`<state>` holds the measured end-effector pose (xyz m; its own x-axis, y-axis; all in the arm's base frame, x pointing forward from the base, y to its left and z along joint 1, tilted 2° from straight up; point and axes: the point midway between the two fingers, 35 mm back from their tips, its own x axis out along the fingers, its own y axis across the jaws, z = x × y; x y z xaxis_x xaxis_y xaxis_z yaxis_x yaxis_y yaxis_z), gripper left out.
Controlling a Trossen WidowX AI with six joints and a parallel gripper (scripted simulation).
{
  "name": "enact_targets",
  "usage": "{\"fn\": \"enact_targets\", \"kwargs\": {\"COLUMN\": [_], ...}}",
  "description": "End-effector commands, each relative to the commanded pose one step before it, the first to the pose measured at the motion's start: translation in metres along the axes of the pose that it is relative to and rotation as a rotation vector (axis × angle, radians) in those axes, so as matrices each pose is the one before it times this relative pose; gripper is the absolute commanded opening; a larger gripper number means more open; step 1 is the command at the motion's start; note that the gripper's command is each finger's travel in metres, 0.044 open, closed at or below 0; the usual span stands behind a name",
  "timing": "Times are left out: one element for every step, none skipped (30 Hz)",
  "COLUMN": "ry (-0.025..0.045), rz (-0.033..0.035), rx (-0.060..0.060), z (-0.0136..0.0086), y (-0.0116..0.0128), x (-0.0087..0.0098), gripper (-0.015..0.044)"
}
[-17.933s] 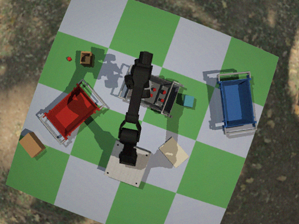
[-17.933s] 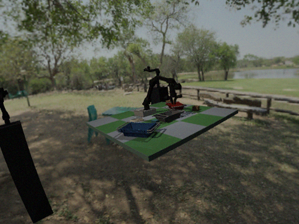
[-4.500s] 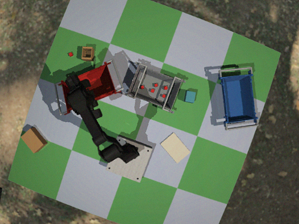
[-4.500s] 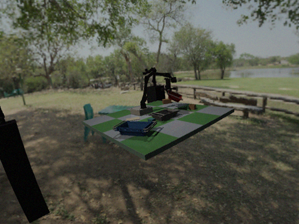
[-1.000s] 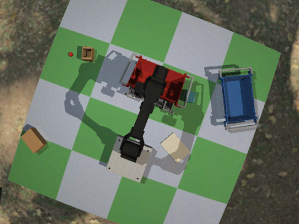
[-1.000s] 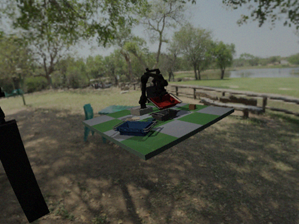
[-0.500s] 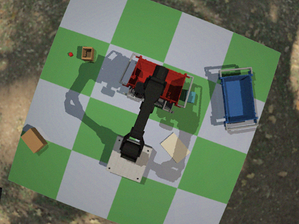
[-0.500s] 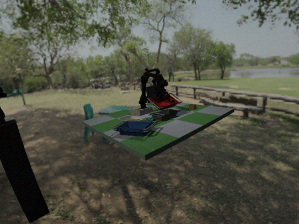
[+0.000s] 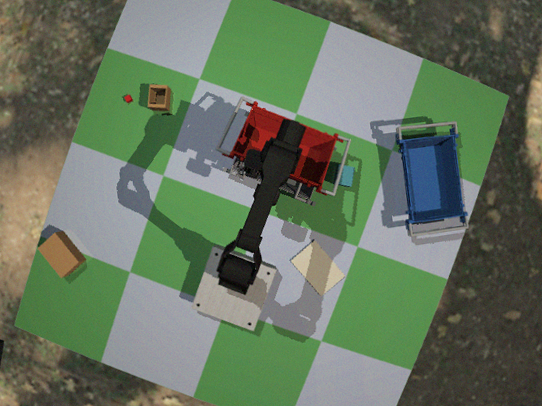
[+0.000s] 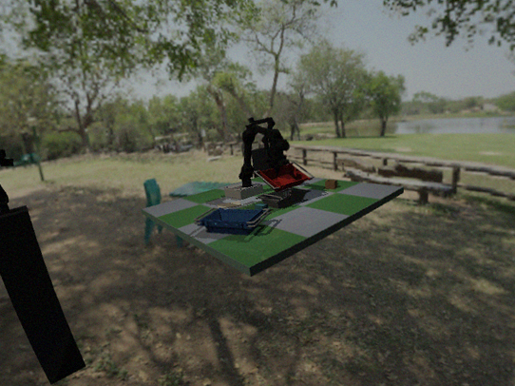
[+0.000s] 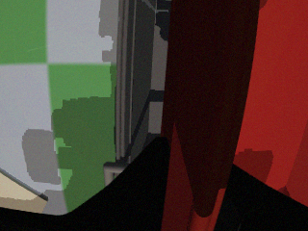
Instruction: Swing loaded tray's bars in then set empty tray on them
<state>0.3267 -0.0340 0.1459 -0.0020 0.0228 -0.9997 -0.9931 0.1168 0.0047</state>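
The red empty tray (image 9: 325, 148) (image 10: 284, 177) (image 11: 284, 87) hangs above the grey loaded tray (image 9: 299, 193) (image 10: 275, 200) (image 11: 141, 63). My gripper (image 11: 173, 148) is shut on the red tray's long side wall; the arm hides the fingers in the top view. The red tray's wire bars stand out beyond its ends, the left bar (image 9: 230, 124) and the right bar (image 9: 342, 167). In the exterior view it looks tipped toward that camera. The grey tray is mostly covered; only its near long side shows, its load and how its bars lie are largely hidden.
A blue tray (image 9: 432, 177) (image 10: 234, 218) stands at the right. A teal block (image 9: 346, 175) is near the red tray's right end. A cream plate (image 9: 314, 262) lies beside the robot base (image 9: 223, 306). A small brown open box (image 9: 150, 98), a tiny red block (image 9: 127, 98) and an orange-brown block (image 9: 61, 253) are left.
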Motion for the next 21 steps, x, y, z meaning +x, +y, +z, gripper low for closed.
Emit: {"fn": "enact_targets", "kwargs": {"ry": [-0.00155, 0.0, 0.0, 0.0, 0.0, 0.0, 0.0, 0.0, 0.0, 0.0, 0.0, 0.0, 0.0, 0.0, 0.0, 0.0, 0.0, 0.0, 0.0, 0.0, 0.0], "rz": [-0.02224, 0.0, 0.0, 0.0, 0.0, 0.0, 0.0, 0.00001, 0.00001, 0.00001, 0.00001, 0.00001, 0.00001, 0.00001, 0.00002, 0.00002, 0.00002, 0.00002, 0.00002, 0.00002, 0.00003], "rx": [-0.0066, 0.0, 0.0, 0.0, 0.0, 0.0, 0.0, 0.0, 0.0, 0.0, 0.0, 0.0, 0.0, 0.0, 0.0, 0.0, 0.0, 0.0, 0.0, 0.0, 0.0], "z": [0.0003, -0.00001, -0.00001, -0.00002, -0.00002, -0.00002, -0.00002, -0.00002, -0.00002, -0.00002, -0.00002, -0.00003, -0.00003, -0.00003, -0.00003, -0.00003, -0.00003, -0.00003, -0.00004, -0.00004, -0.00004], "y": [-0.00312, 0.00002, 0.00003, 0.00004, 0.00005, 0.00006, 0.00006, 0.00008, 0.00009, 0.0001, 0.00011, 0.00013, 0.00014, 0.00016, 0.00018, 0.00019, 0.0002, 0.00022, 0.00024, 0.00027, 0.0003], "x": [0.00147, 0.0015, 0.0015, 0.00151, 0.00151, 0.00151, 0.00151, 0.00151, 0.00144, 0.00144, 0.00144, 0.00144, 0.00144, 0.00144, 0.00144, 0.00144, 0.00135, 0.00134, 0.00134, 0.00133, 0.00133], "gripper": [0.0, 0.0, 0.0, 0.0, 0.0, 0.0, 0.0, 0.0, 0.0, 0.0, 0.0, 0.0, 0.0, 0.0, 0.0, 0.0, 0.0, 0.0, 0.0, 0.0, 0.0]}}
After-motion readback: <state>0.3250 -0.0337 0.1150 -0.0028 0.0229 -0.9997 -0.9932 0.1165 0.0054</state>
